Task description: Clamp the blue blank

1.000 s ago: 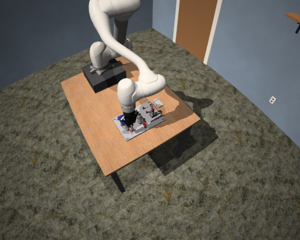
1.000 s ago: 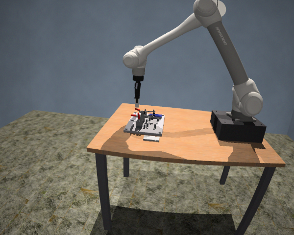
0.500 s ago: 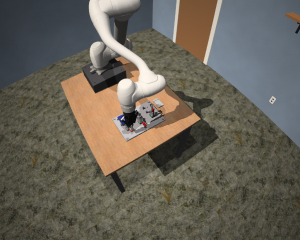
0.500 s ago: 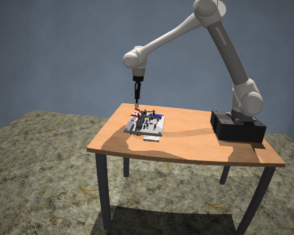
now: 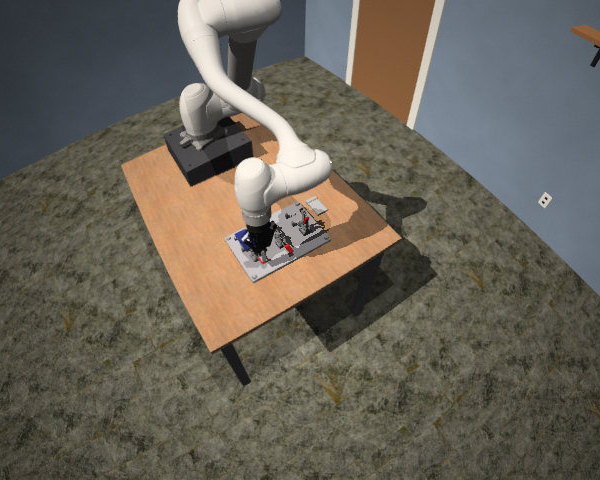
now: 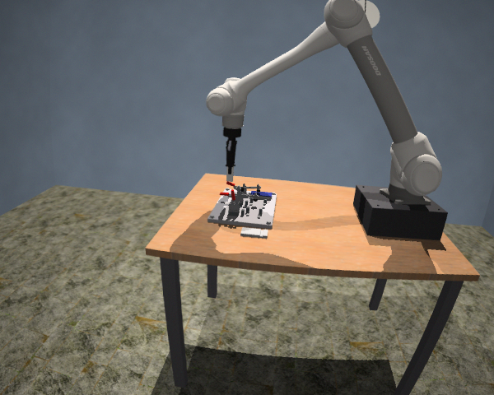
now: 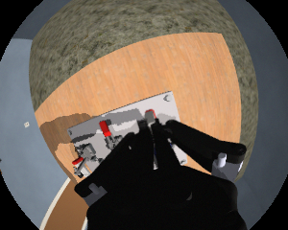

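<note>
On the counter (image 5: 197,242): one fixture plate (image 5: 269,268), three red clamp handles, one blue blank (image 6: 265,193), one grey finished part (image 5: 318,205) beside the plate.

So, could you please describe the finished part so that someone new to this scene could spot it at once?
Start at the wooden table and find the grey fixture plate near the edge far from the arm's black base. Just off that plate's side, lying flat on the bare wood, is the finished part. It is a pale grey slab, alone outside the plate, unlike the blue blank on the plate.
</note>
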Robot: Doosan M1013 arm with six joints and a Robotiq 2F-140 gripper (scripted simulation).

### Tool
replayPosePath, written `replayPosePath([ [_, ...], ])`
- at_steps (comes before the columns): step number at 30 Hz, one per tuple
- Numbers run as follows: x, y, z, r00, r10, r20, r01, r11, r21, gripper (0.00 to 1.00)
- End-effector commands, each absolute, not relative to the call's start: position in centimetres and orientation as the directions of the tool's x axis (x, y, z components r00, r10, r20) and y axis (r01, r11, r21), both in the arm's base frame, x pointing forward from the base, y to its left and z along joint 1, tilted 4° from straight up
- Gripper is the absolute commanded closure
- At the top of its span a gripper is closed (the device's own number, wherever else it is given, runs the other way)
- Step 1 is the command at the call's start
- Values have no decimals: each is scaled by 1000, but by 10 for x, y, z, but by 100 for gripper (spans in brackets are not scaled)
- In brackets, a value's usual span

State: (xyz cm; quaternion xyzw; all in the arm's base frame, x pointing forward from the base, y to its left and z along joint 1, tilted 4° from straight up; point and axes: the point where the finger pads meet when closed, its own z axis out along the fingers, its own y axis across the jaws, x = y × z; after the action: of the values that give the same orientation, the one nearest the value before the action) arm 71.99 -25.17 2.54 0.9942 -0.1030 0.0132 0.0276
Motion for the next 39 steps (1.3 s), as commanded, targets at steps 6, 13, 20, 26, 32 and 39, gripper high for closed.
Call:
replayPosePath([
  [6, 720, -252, 26, 978, -204, 32, -205, -977, 52, 100],
  [13, 720, -252, 24, 978, -204, 32, -205, -977, 52, 100],
  [20, 720, -252, 24, 978, -204, 32, -205, -977, 52, 100],
  [26, 720, -252, 23, 978, -204, 32, -205, -977, 52, 100],
  [32, 720, -252, 22, 978, -204, 32, -205, -977, 52, 100],
  [39, 720, -252, 22, 978, -204, 32, -205, -977, 52, 100],
])
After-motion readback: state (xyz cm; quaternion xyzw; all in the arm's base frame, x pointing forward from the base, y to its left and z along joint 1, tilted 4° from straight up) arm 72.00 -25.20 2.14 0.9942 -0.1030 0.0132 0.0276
